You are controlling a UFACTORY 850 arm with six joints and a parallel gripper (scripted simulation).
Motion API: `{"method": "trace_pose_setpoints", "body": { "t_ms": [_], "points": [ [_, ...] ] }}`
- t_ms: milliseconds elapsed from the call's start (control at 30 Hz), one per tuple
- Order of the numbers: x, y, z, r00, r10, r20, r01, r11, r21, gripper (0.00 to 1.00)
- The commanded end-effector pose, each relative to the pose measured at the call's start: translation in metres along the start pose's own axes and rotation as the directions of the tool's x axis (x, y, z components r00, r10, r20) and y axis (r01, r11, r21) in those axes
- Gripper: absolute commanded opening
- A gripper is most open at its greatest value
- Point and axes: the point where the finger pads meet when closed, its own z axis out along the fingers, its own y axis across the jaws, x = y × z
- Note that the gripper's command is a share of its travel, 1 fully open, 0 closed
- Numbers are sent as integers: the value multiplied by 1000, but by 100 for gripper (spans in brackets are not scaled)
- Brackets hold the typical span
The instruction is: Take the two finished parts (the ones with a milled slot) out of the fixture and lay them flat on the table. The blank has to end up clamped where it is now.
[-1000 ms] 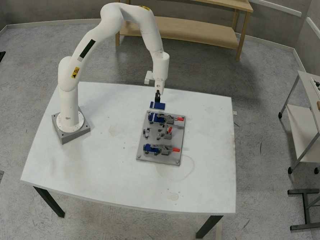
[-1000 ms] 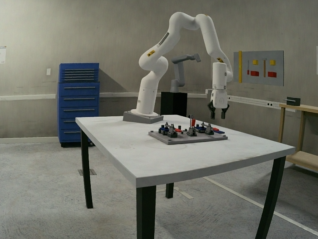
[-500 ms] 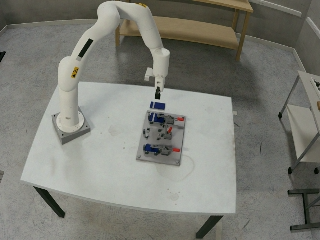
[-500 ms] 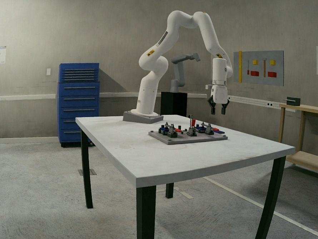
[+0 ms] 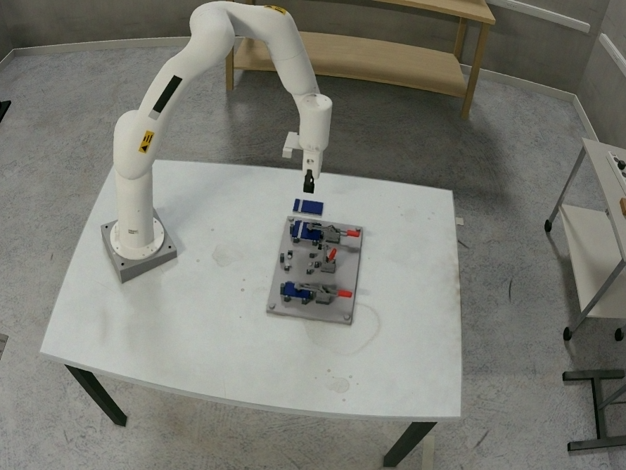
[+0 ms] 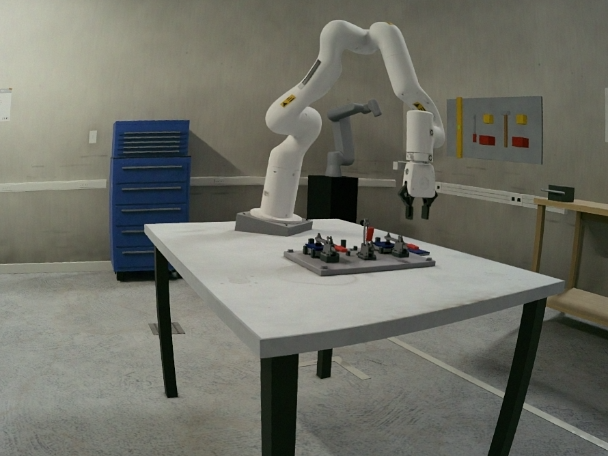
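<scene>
My gripper (image 5: pixel 308 189) (image 6: pixel 417 214) is open and empty, hanging well above the table just beyond the far end of the grey fixture plate (image 5: pixel 349 269) (image 6: pixel 353 267). Under it a blue part with a pale slot (image 5: pixel 308 206) (image 6: pixel 419 251) lies flat on the table. In the far station a second slotted blue part (image 5: pixel 302 231) (image 6: pixel 380 244) sits under a closed clamp with a red handle (image 5: pixel 352 233). The middle station holds no part; its red handle (image 5: pixel 332 254) (image 6: pixel 369 233) stands upright. In the near station a plain blue part (image 5: pixel 290 290) (image 6: pixel 314 246) sits under a closed clamp (image 5: pixel 345 293).
The arm's base (image 5: pixel 136 248) (image 6: pixel 272 223) stands on the table's left side. A wooden shelf (image 5: pixel 363 58) is behind the table, a white cart (image 5: pixel 596 252) to the right. A blue drawer cabinet (image 6: pixel 149 196) and a second grey arm (image 6: pixel 343 132) stand by the wall.
</scene>
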Motion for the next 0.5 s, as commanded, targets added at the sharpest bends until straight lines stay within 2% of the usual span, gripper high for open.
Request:
{"method": "trace_pose_setpoints", "body": {
  "t_ms": [0,200,467],
  "points": [
    [-1,0,-2,1000,0,2,0,1000,-1,48],
    [-1,0,-12,1000,0,2,0,1000,-1,48],
    [-1,0,-53,1000,0,2,0,1000,-1,48]
  ]
}}
